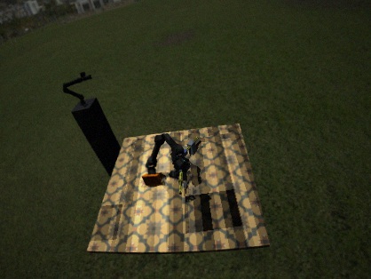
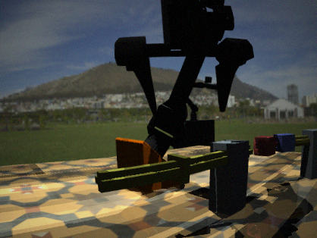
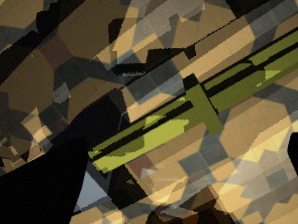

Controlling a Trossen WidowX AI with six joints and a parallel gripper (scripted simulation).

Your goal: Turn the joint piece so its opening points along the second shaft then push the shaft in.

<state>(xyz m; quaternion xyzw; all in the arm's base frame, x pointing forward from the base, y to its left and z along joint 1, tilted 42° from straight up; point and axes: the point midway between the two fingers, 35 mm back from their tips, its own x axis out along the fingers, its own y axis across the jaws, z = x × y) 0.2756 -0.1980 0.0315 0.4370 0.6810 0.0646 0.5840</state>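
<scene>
The second shaft (image 1: 180, 179) (image 2: 133, 176) (image 3: 165, 131) is yellow-green and grooved, with a raised collar (image 2: 183, 172) (image 3: 205, 111). It passes through its grey block (image 2: 229, 178) (image 3: 91, 192); a short tip shows beyond. The joint piece has a red part (image 2: 264, 145) and a blue part (image 2: 284, 142) on the first shaft (image 2: 302, 140), fixed to the other grey block (image 1: 192, 147) (image 2: 310, 157). A gap lies between the tip and the red part; its opening's exact direction cannot be told. My gripper (image 2: 189, 112) (image 3: 191, 146) is open and empty, above the second shaft near the collar.
An orange wedge-shaped base (image 1: 152, 179) (image 2: 130, 151) stands beside the second shaft at the foot of the arm. A black pillar (image 1: 95, 133) with a small black arm on top stands past the patterned table's (image 1: 138, 235) left edge. Dark shadows cross the table.
</scene>
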